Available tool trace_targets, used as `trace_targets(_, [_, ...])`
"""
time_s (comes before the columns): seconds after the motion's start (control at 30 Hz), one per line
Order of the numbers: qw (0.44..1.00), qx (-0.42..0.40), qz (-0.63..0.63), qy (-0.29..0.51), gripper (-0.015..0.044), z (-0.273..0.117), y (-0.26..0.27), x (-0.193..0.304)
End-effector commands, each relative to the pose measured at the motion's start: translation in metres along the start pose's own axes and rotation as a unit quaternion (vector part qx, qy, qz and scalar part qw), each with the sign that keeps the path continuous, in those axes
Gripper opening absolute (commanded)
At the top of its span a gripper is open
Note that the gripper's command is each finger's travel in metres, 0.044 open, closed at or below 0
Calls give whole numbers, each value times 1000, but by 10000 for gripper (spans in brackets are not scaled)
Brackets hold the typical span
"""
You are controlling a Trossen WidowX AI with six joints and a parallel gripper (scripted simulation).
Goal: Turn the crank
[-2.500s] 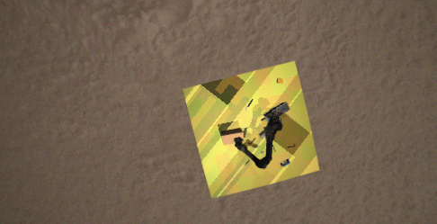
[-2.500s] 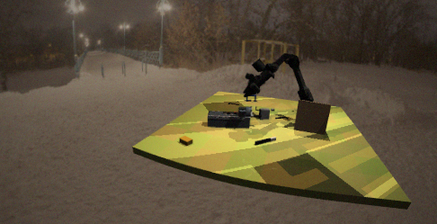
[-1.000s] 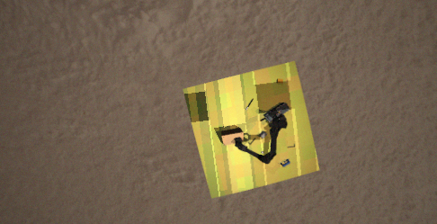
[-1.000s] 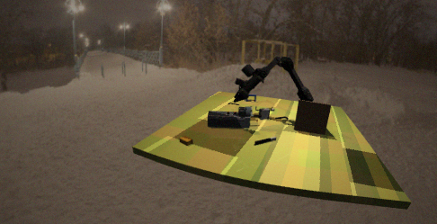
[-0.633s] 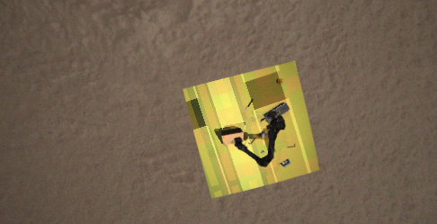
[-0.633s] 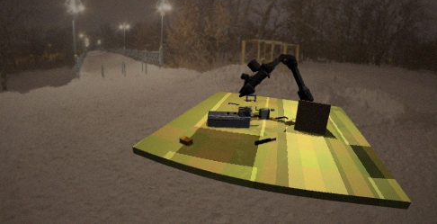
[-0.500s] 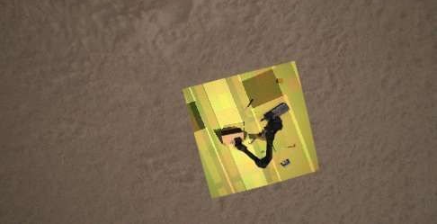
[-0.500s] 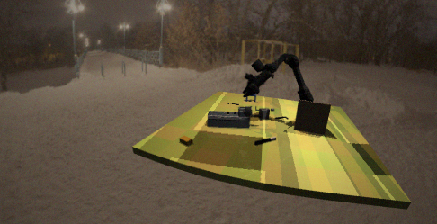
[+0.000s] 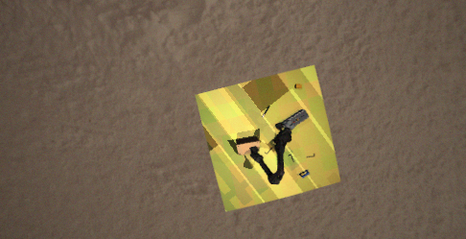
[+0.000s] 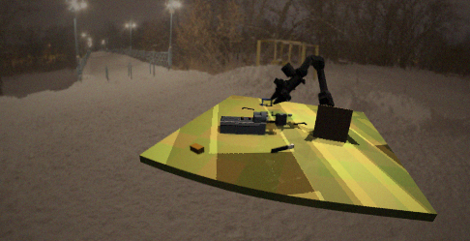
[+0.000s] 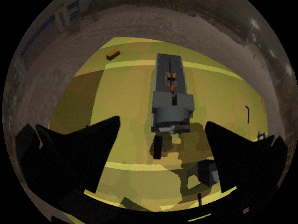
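Note:
The grey machine [image 9: 295,119] [image 10: 242,125] [image 11: 170,111] lies lengthwise ahead of the gripper in the wrist view. Its small red pointer [image 11: 172,89] sits in the slot, nearer the crank end than the two brass zero marks [image 11: 171,77], so it is not level with them. A dark bar [image 11: 158,146], seemingly the crank handle, sticks out from the near end. My gripper [image 10: 275,103] [image 11: 165,123] is wide open and empty, above the crank end. The bar lies below the line between the fingertips in the wrist view, touching neither finger. Crank details are too small in the top and exterior views.
An orange block [image 9: 298,86] [image 10: 196,148] [image 11: 113,54] lies beyond the machine. A blue piece [image 9: 304,173] [image 10: 263,99] and a thin hooked piece [image 9: 311,155] [image 11: 248,114] lie to one side, a black stick [image 10: 282,148] to the other. A dark upright panel [image 10: 333,123] stands near the arm's base.

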State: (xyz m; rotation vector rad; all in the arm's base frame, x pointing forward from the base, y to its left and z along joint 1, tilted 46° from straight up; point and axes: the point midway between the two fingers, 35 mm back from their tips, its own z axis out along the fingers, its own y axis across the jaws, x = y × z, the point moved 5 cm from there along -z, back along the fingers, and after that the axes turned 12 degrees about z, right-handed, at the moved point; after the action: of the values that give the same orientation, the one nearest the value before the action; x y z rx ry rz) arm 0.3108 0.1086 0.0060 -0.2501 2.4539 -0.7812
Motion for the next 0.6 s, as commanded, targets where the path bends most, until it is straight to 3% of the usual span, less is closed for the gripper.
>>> trace_targets(0.0, [1000, 3, 3, 0, 440, 0, -2, 6])
trace_targets(0.57, [1000, 4, 3, -1, 440, 56, -14, 60])
